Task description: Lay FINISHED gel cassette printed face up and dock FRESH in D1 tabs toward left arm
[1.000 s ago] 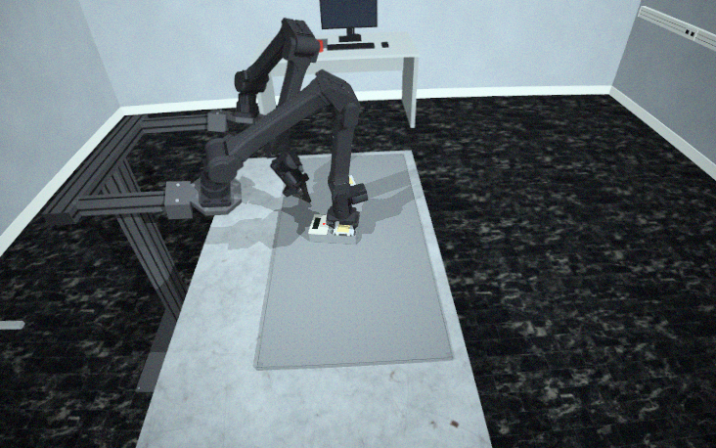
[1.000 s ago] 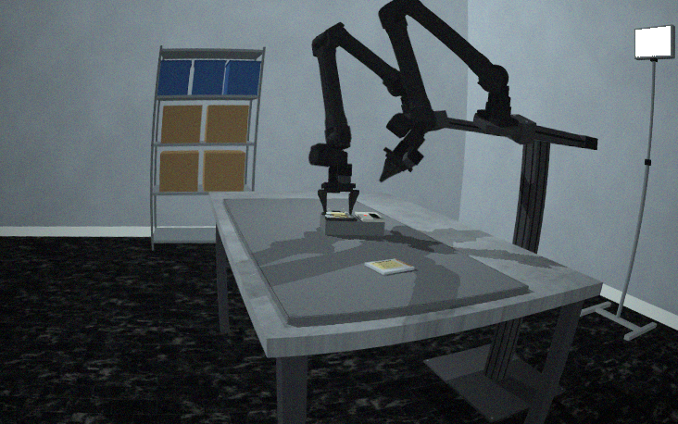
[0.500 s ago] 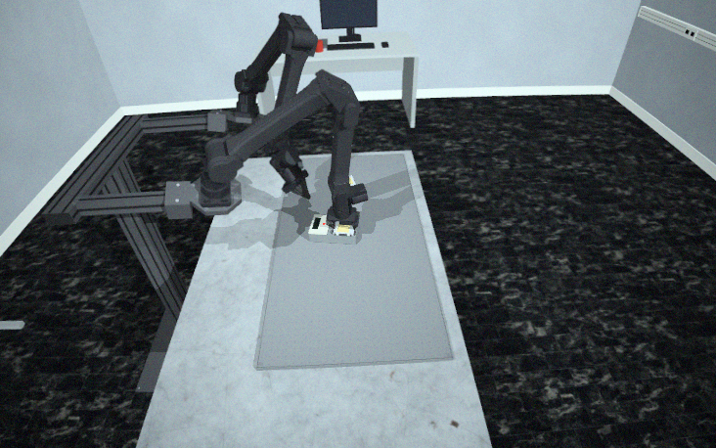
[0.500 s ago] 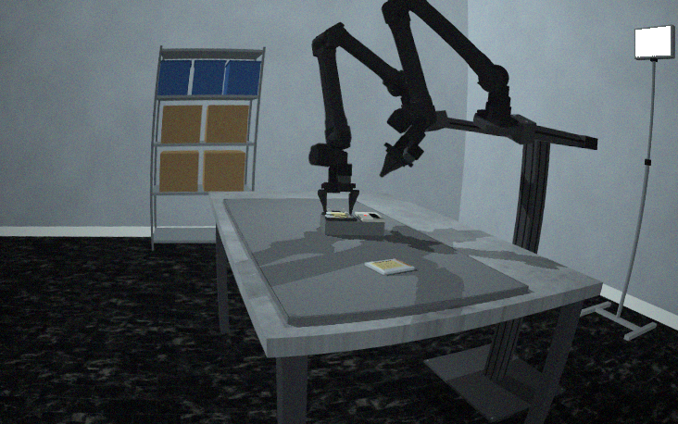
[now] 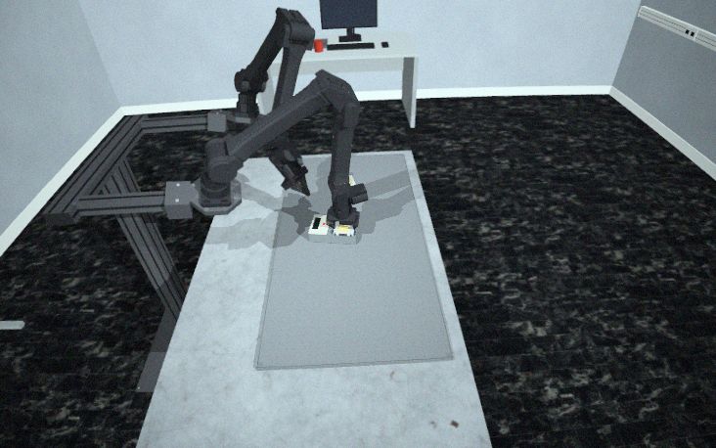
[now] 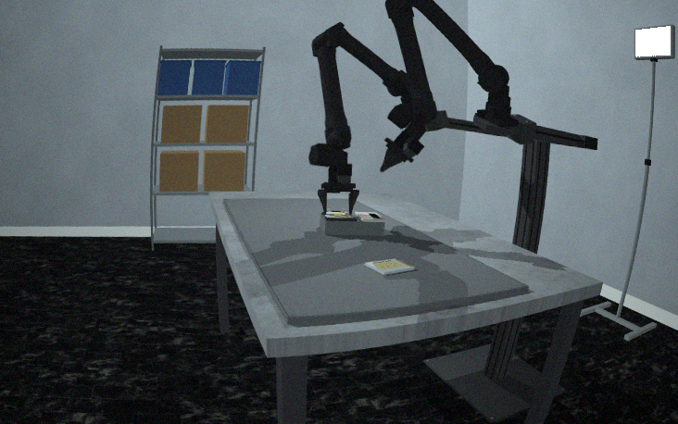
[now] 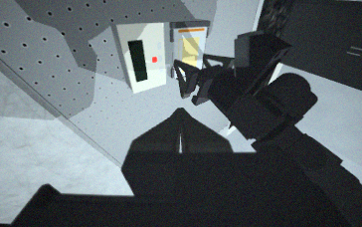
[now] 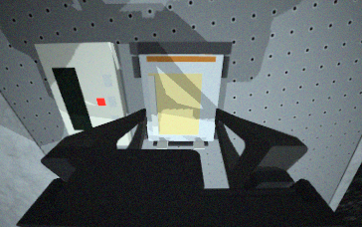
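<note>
The dock D1 (image 5: 316, 236) (image 6: 356, 229) (image 7: 149, 40) (image 8: 90, 60) stands on the perforated deck (image 5: 342, 317) (image 6: 309, 284); it has a white panel with a black window and a red dot. A cassette with a yellow face and an orange stripe (image 8: 179, 95) (image 7: 191, 47) (image 5: 344, 229) lies in its bay. My right gripper (image 8: 181, 113) (image 6: 338, 207) (image 5: 342, 221) points straight down, its fingers clamped on this cassette's two long sides. A second yellow-faced cassette (image 6: 390, 266) (image 5: 352, 180) lies flat on the deck. I cannot tell which cassette is which. My left gripper (image 6: 384, 167) (image 5: 303, 190) (image 7: 180, 113) is shut and empty, hanging above the dock.
The grey table (image 5: 221, 370) (image 6: 399, 330) carries the deck. The arms' frame (image 5: 105, 201) (image 6: 530, 200) stands at the table's side. A shelf (image 6: 205, 140) and a desk (image 5: 369, 58) stand far off by the walls.
</note>
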Robot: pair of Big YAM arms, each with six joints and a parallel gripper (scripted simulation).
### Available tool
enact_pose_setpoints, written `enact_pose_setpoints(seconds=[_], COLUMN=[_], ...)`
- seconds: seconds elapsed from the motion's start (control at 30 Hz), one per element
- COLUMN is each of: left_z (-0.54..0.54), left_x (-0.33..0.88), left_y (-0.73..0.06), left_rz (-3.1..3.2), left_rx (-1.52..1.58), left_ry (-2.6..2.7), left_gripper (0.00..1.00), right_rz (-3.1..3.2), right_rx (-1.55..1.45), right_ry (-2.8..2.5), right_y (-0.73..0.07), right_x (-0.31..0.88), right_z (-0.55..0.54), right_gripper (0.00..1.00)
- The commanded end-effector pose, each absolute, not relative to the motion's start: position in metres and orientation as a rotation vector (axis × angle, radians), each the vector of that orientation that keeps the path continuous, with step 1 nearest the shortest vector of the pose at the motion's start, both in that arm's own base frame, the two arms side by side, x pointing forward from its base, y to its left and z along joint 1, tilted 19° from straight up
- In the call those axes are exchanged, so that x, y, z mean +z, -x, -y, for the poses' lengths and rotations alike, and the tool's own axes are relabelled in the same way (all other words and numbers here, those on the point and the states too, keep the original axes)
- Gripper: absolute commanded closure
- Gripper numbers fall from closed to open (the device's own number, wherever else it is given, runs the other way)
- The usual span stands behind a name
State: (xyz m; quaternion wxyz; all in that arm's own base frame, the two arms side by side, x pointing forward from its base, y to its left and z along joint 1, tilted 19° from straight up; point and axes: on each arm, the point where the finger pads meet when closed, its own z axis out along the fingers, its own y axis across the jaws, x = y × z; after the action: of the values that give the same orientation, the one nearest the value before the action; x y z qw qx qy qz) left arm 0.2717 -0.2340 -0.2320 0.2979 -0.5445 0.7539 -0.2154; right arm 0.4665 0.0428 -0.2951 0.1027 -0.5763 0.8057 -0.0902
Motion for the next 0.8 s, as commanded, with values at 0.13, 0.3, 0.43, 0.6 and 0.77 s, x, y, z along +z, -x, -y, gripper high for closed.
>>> enact_pose_setpoints(seconds=[0.13,0.3,0.43,0.6,0.77], left_z=[0.243,0.245,0.247,0.247,0.248], left_x=[-0.222,-0.214,-0.209,-0.209,-0.205], left_y=[-0.269,-0.268,-0.267,-0.267,-0.266], left_rz=[-1.933,-1.933,-1.933,-1.933,-1.895], left_rx=[-0.555,-0.555,-0.555,-0.555,-0.535], left_ry=[1.527,1.527,1.527,1.527,1.571], left_gripper=[1.0,1.0,1.0,1.0,1.0], right_rz=[-2.365,-2.365,-2.365,-2.365,-2.365], right_rx=[-0.263,-0.263,-0.263,-0.263,-0.263], right_ry=[1.7,1.7,1.7,1.7,1.7], right_y=[-0.47,-0.47,-0.47,-0.47,-0.47], right_x=[-0.292,-0.292,-0.292,-0.292,-0.292], right_z=[-0.045,-0.045,-0.045,-0.045,-0.045], right_gripper=[1.0,1.0,1.0,1.0,1.0])
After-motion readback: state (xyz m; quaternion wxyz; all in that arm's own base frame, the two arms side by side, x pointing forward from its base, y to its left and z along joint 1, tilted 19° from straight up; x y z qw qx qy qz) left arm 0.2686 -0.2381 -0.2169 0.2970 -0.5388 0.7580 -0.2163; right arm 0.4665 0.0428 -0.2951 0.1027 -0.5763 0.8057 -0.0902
